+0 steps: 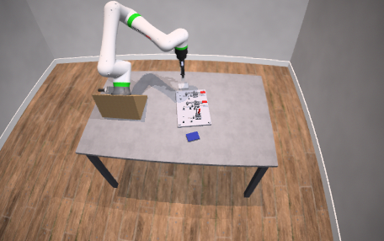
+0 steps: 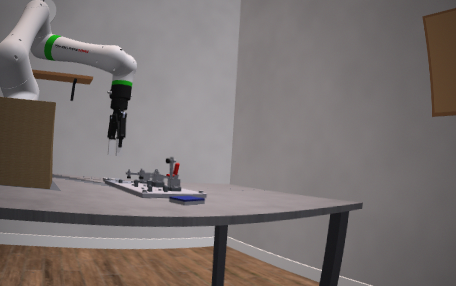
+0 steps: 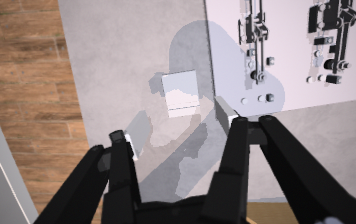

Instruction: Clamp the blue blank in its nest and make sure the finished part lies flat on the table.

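The blue blank (image 1: 193,136) (image 2: 187,199) lies flat on the table in front of the fixture plate (image 1: 201,122) (image 2: 190,192) (image 3: 292,50). The pale finished part (image 1: 183,85) (image 3: 181,89) lies on the table behind the plate, its slot line running across it in the wrist view. My gripper (image 1: 183,77) (image 2: 113,153) (image 3: 181,113) is open and empty, high above the table near the finished part. Two clamps have red handles (image 1: 203,92) (image 1: 205,101) pointing outward. The nearest clamp's red handle (image 1: 199,111) (image 2: 176,169) stands up, its bar raised. I see no part in the nests.
The plate carries three clamps with blocks and rest pads close together. A brown panel (image 1: 120,107) (image 2: 25,145) stands in front of the arm's base at the left. The table's back edge is near the finished part.
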Motion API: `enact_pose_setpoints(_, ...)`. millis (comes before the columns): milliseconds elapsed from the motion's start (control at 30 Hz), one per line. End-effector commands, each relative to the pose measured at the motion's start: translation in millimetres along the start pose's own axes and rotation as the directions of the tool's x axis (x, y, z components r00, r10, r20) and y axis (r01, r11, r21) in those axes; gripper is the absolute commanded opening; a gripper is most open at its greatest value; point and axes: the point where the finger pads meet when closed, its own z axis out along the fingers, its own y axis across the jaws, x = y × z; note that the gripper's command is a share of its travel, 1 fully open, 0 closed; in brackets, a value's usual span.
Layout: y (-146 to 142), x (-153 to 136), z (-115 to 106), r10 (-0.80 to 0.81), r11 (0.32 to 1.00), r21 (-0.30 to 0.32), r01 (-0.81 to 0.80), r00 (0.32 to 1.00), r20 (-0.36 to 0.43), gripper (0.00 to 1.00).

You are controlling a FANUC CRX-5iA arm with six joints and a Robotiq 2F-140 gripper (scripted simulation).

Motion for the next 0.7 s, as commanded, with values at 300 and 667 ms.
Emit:
enact_pose_setpoints(300,0.1,0.1,-3.7,0.0,1.0,0.0,0.0,1.0,0.0,0.58)
enact_pose_setpoints(667,0.1,0.1,-51.7,0.0,1.0,0.0,0.0,1.0,0.0,0.58)
